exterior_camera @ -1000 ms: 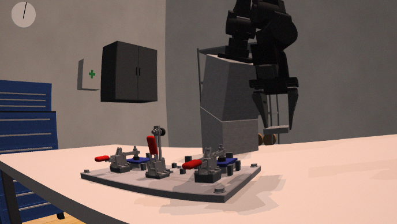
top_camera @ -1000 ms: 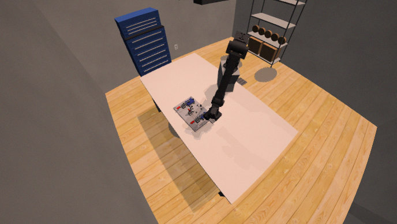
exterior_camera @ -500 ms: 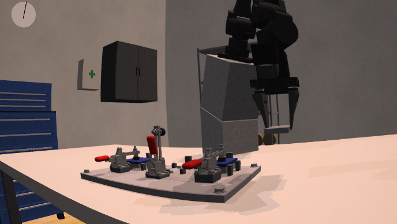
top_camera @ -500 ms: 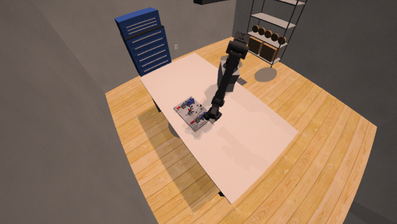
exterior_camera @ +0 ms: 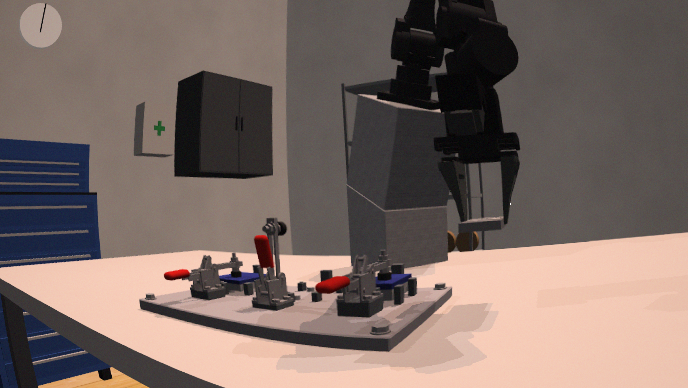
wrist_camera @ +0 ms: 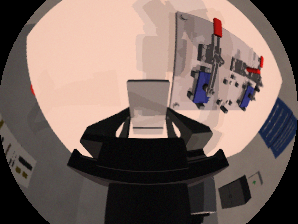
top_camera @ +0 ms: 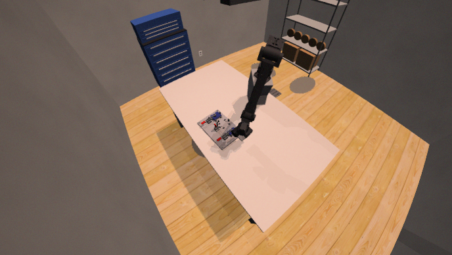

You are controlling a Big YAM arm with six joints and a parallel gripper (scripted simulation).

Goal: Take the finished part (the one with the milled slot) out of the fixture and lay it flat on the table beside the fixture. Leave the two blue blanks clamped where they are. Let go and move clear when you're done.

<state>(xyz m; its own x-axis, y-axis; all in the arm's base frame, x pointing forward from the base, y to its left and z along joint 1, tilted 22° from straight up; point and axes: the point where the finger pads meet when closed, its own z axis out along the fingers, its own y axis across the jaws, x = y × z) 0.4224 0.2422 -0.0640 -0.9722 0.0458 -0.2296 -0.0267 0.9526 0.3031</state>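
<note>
1. The end effector (top_camera: 242,134) (exterior_camera: 484,221) (wrist_camera: 148,110) is clamped on the gray part (exterior_camera: 481,224) (wrist_camera: 148,97), with one finger on each side.
2. The part is up in the air, lying almost flat, and does not touch the surface (top_camera: 289,141) (exterior_camera: 575,310) (wrist_camera: 90,60). I cannot make out its slot.
3. The fixture plate (top_camera: 210,131) (exterior_camera: 320,325) (wrist_camera: 186,40) sits by one long edge of the surface. It is closer to the corner near the blue drawers (top_camera: 171,56) (exterior_camera: 47,220) (wrist_camera: 279,127) than to the other end of that edge.
4. The end effector is near the side of the plate that faces away from that long edge.
5. The near blue blank (exterior_camera: 400,280) (wrist_camera: 201,89) sits on the plate, under its clamp. The far blue blank (top_camera: 216,115) (exterior_camera: 241,277) (wrist_camera: 246,97) is under its own clamp too.
6. Between them, the middle clamp's red handle (exterior_camera: 263,251) (wrist_camera: 253,71) stands up, and its arm is lifted.
7. The gray stand (top_camera: 259,93) (exterior_camera: 370,165) holds the robot arm by the other long edge of the surface.
</note>
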